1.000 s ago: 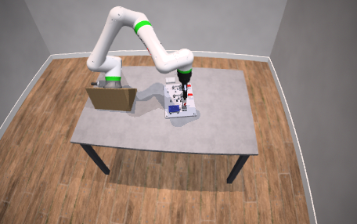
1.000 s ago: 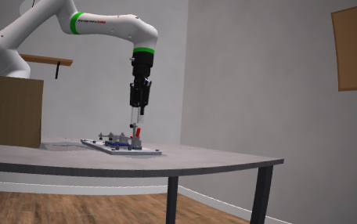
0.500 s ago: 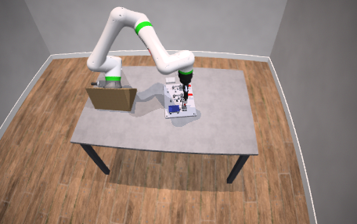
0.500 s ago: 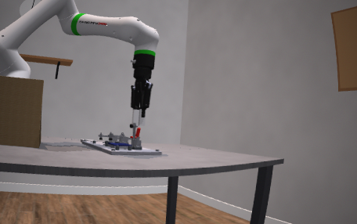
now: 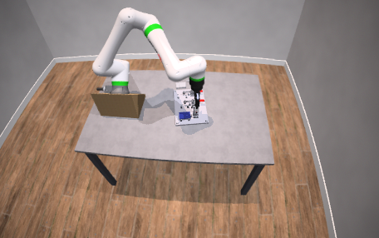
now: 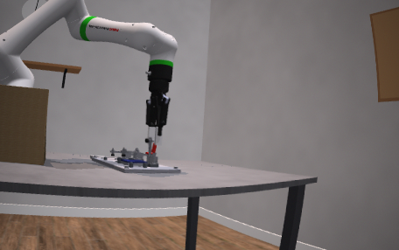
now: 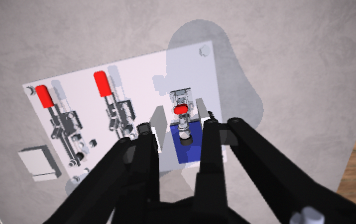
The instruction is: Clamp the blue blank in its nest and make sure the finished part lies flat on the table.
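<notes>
The blue blank [image 7: 187, 146] lies in the right-hand nest of the white fixture plate [image 7: 125, 100], between its side blocks; it also shows in the top view [image 5: 183, 116]. That nest's clamp [image 7: 182, 117] has its red handle [image 7: 180, 109] standing up over the blank. My gripper [image 7: 181, 111] hangs just above this clamp with its fingers partly apart on either side of the handle, holding nothing. From the side, the gripper [image 6: 157, 131] is right above the red handle [image 6: 153, 149]. The grey finished part [image 7: 39, 162] lies on the table beside the plate's left end.
Two more clamps with red handles [image 7: 101, 82] [image 7: 44, 96] stand over empty nests on the plate. A brown cardboard box [image 5: 118, 105] stands at the robot's base, left of the plate.
</notes>
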Motion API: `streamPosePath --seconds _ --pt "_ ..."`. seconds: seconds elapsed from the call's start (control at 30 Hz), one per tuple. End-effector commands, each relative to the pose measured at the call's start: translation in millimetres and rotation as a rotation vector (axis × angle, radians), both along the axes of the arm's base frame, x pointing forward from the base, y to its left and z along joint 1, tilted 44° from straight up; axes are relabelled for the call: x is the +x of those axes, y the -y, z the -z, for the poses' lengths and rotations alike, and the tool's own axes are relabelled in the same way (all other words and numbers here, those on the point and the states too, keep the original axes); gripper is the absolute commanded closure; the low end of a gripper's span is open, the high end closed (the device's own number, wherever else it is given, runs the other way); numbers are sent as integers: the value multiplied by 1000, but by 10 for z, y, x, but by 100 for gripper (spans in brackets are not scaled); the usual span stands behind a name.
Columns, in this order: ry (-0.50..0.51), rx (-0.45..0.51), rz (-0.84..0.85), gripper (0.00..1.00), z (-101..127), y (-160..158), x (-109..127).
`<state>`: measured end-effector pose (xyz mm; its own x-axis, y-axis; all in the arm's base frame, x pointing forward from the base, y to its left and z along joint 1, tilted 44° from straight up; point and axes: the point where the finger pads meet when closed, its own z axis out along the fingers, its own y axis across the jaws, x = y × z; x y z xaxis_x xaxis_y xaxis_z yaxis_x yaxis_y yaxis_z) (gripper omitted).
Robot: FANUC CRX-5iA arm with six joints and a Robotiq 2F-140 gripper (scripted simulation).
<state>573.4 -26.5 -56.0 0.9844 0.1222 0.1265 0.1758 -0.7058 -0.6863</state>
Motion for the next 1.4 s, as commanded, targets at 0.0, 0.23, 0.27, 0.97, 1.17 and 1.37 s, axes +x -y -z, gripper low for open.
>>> streamPosePath --seconds 0.0,0.23,0.27,0.97,1.17,1.37 --pt "0 0 0 72 -1 2 1" --pt "0 0 0 72 0 2 1" --pt "0 0 0 72 3 -1 1" --pt "0 0 0 72 203 -194 4" --pt "0 0 0 100 203 -194 4" --pt "0 0 0 100 203 -194 4"
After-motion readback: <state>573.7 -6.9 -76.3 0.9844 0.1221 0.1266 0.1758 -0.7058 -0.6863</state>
